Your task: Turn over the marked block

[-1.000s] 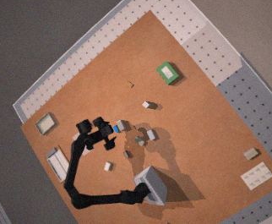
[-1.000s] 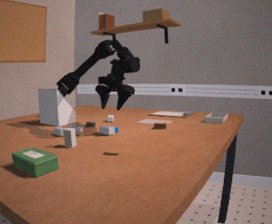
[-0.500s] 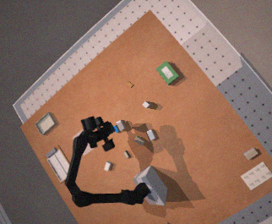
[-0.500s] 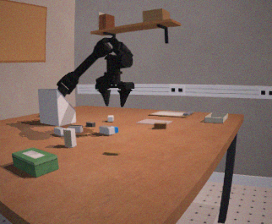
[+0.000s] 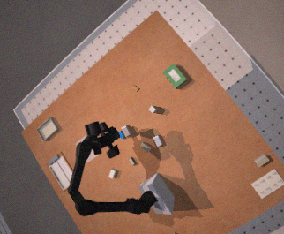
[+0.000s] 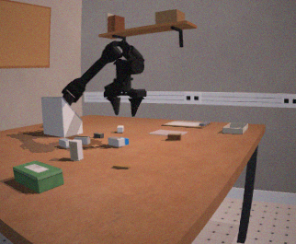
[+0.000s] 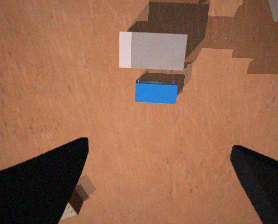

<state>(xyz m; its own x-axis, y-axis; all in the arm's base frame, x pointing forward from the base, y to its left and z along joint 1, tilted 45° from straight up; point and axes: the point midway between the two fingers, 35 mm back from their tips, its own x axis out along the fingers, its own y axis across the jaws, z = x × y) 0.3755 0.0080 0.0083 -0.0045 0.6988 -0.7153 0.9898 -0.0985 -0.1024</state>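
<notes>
No black mark shows clearly, so I cannot tell for certain which block is the marked one. A pale grey block (image 5: 126,131) (image 6: 116,142) (image 7: 157,51) lies on the table, with a small blue block (image 5: 121,134) (image 6: 127,141) (image 7: 156,93) close beside it. My gripper (image 5: 108,139) (image 6: 125,115) (image 7: 159,148) is open and empty, pointing down well above the table. In the wrist view both blocks are beyond the fingertips, roughly centred between them. A white block (image 5: 154,109) (image 6: 76,150) stands upright farther off. The undersides of the blocks are hidden.
A green box (image 5: 182,81) (image 6: 50,181) stands beyond the upright block. Another pale block (image 5: 158,140), a grey block (image 5: 145,147) and a small white block (image 5: 113,173) (image 6: 119,129) are nearby. A large pale box (image 6: 54,116) stands by the arm's base. A brown block (image 6: 174,137) lies farther along.
</notes>
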